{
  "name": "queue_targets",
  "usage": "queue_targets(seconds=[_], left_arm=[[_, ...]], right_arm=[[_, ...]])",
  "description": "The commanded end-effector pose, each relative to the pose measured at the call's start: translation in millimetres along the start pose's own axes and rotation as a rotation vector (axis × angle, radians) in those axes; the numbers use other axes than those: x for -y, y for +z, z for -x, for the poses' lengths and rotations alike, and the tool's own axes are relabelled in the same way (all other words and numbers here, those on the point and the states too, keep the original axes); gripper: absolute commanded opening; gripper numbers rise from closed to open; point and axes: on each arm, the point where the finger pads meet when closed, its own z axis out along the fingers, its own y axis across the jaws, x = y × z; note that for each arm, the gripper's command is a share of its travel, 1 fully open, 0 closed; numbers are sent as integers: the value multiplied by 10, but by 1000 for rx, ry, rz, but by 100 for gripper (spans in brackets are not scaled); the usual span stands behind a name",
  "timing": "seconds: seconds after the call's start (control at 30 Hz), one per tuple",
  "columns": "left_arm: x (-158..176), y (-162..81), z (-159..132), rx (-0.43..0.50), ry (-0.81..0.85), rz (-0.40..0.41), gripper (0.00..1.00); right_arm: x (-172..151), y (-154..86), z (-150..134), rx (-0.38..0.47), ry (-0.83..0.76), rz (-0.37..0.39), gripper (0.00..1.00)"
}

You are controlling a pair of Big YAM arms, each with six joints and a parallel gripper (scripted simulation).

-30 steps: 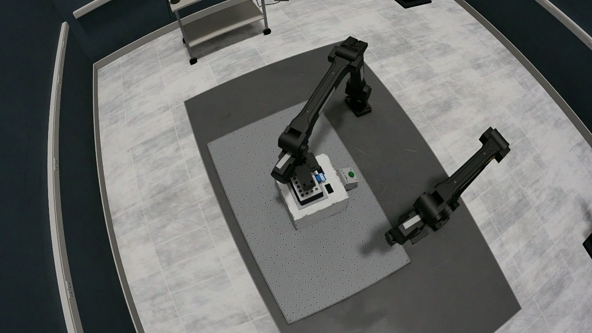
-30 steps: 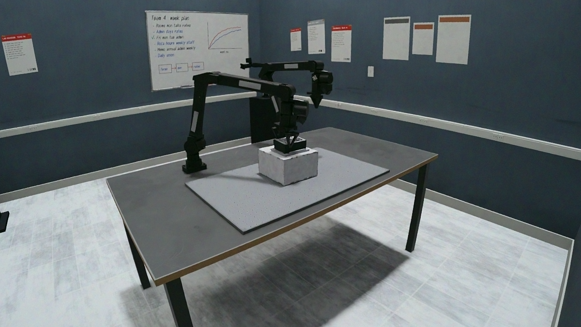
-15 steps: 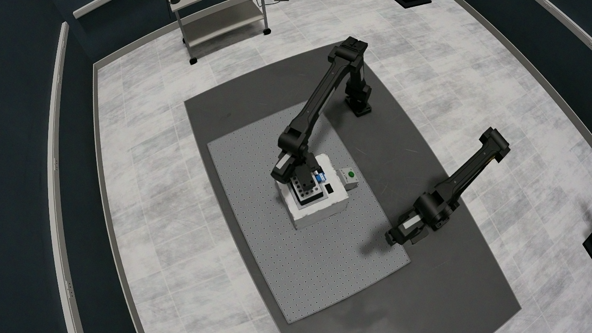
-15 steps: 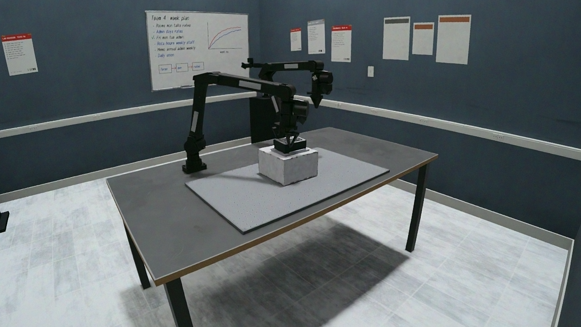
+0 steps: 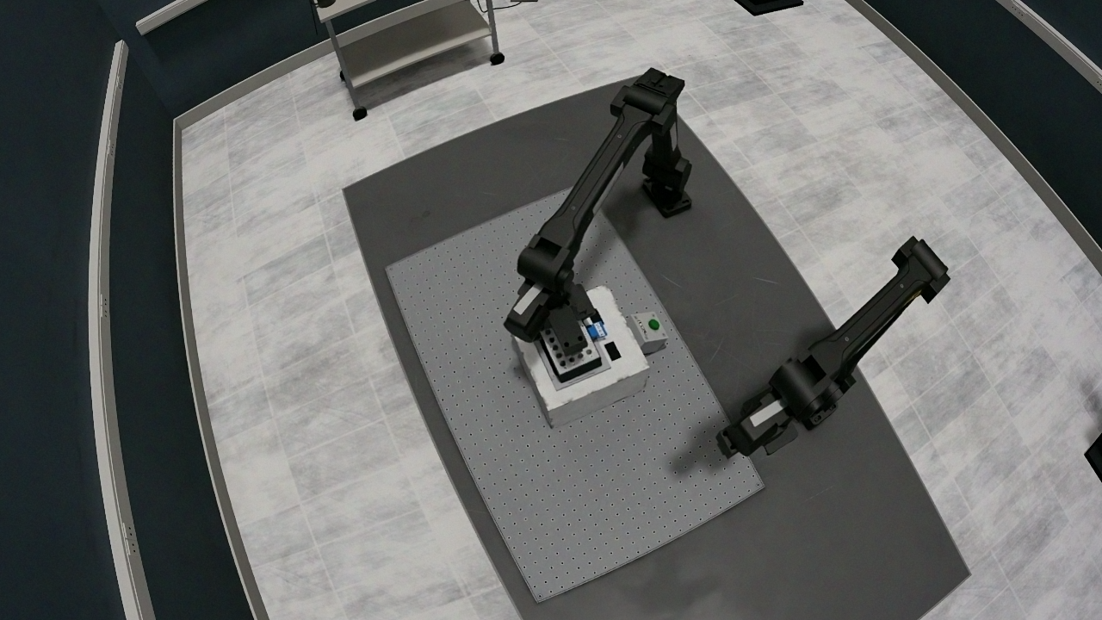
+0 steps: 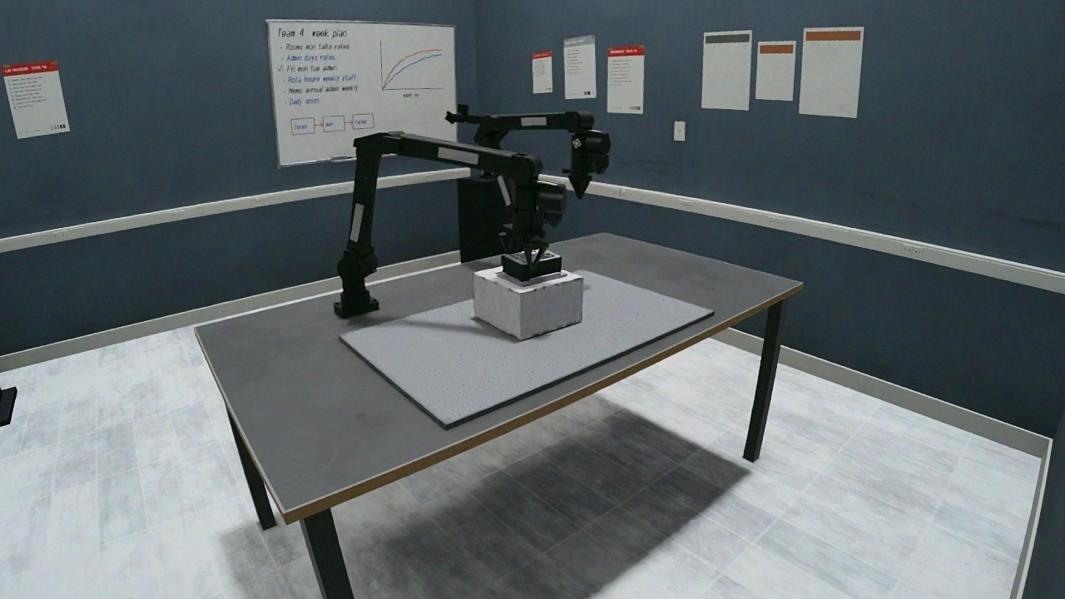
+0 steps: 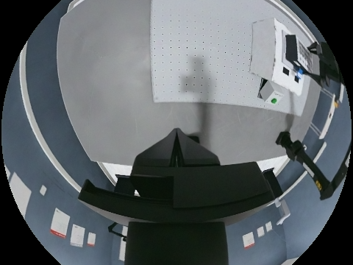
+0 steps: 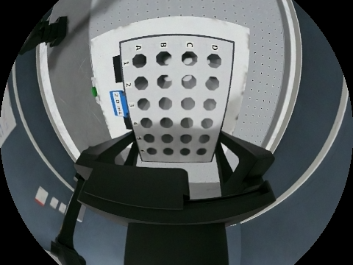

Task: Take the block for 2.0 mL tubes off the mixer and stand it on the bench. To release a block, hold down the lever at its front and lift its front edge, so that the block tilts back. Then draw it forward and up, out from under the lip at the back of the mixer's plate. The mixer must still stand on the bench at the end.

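Observation:
The 2.0 mL block (image 5: 579,374) (image 6: 551,265) (image 7: 291,49) (image 8: 177,93) has black sides, a pale top with rows of holes and a blue label (image 5: 596,331) (image 8: 118,104). It sits on top of the white mixer (image 5: 597,398) (image 6: 498,304) (image 7: 262,49) (image 8: 240,44) and looks level. My right gripper (image 6: 532,260) (image 8: 176,132) points down and is shut on the block, one finger at each side near rows 5 and 6. My left gripper (image 5: 726,445) (image 6: 580,193) (image 7: 176,132) is shut and empty, high above the table's edge, away from the mixer. The lever cannot be made out.
A small grey box with a green button (image 5: 653,325) (image 7: 273,100) stands close beside the mixer. The mixer stands on a perforated board (image 5: 492,493) (image 6: 447,372) (image 7: 176,73) that lies on the dark table (image 5: 847,539) (image 6: 275,417) (image 7: 107,92).

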Motion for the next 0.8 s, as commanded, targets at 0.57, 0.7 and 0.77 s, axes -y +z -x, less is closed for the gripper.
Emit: queue_targets(seconds=[0.57, 0.7, 0.77], left_arm=[[-51, -192, 126, 49, -5, 8, 0], [-52, -205, 131, 52, -5, 9, 0], [-52, -209, 133, 53, -5, 9, 0]], right_arm=[[158, -266, 170, 45, -34, -62, 0], [159, -267, 171, 45, -34, -63, 0], [160, -268, 171, 45, -34, -63, 0]])
